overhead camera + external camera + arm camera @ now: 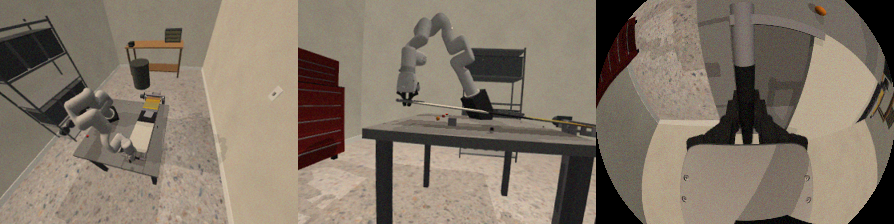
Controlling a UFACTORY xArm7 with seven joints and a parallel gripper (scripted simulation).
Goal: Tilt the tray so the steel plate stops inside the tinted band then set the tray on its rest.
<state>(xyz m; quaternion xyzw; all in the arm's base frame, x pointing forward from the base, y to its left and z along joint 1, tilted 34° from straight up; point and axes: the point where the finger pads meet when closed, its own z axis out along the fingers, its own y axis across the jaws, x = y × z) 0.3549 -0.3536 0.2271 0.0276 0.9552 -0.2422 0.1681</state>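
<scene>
Tray (141, 136) is lifted at its near end and slopes down toward the far end, where it meets a hinge-like fixture (154, 96) on the table (158, 160). In the exterior view the tray (458, 107) reads as a thin line, high at the left, low at the right.

Steel plate (148, 114) sits flat on the bed, on the dark patch just short of the tinted band (152, 104). The band is the yellow-orange strip at the far end. From the top view the plate looks outside the band, touching or just near its near edge; can't tell if it overlaps a line. So the slide is partly done at best: the plate needs to go further down into the band and stop off both solid lines.

Small grey block (452, 122) on the table under the raised end is probably the rest. The tray isn't on it yet, so the set-down step is left.

Fingers: gripper (407, 103) is clamped narrow on the tray's near-end handle (744, 36), pointing down from above. In the wrist view the dark fingers pinch the handle stem, with the pale tray bed to either side. Nothing else is touched.
</scene>
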